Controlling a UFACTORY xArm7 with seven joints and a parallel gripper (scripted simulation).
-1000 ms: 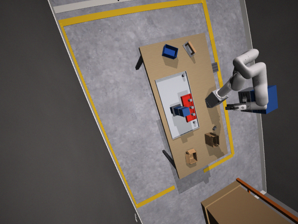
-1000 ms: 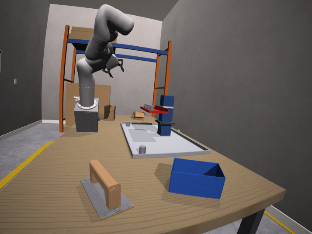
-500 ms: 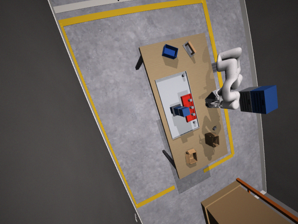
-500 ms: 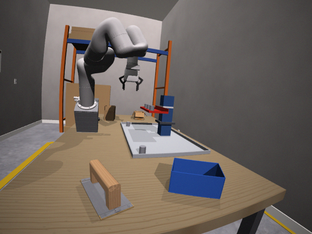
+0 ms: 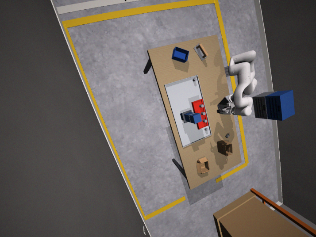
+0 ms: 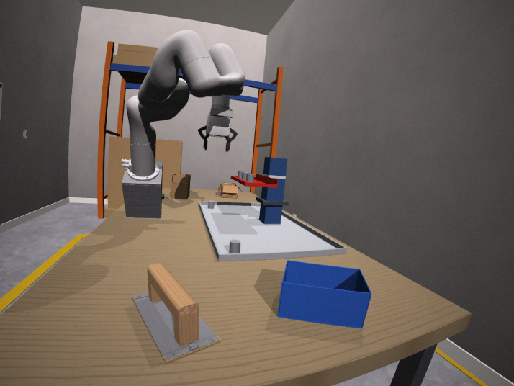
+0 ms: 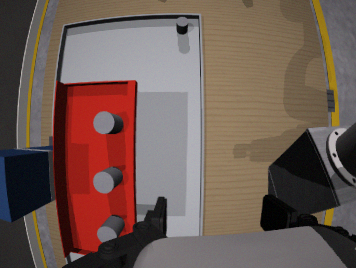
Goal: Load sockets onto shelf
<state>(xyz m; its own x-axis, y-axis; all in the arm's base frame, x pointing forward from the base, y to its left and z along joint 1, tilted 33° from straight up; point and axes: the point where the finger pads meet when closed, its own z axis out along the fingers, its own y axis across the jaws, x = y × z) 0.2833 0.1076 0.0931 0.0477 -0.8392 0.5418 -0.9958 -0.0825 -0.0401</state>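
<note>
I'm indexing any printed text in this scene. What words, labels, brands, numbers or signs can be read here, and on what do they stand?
None: no readable text in any view.
The blue post bears only a plain white band.
The red shelf, blue bin and cardboard boxes are unmarked.

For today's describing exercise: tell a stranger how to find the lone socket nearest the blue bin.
Start at the grey tray on the wooden table. At its corner nearest the blue bin one grey socket stands upright. Unlike the three on the red shelf, it stands on the tray itself.
</note>
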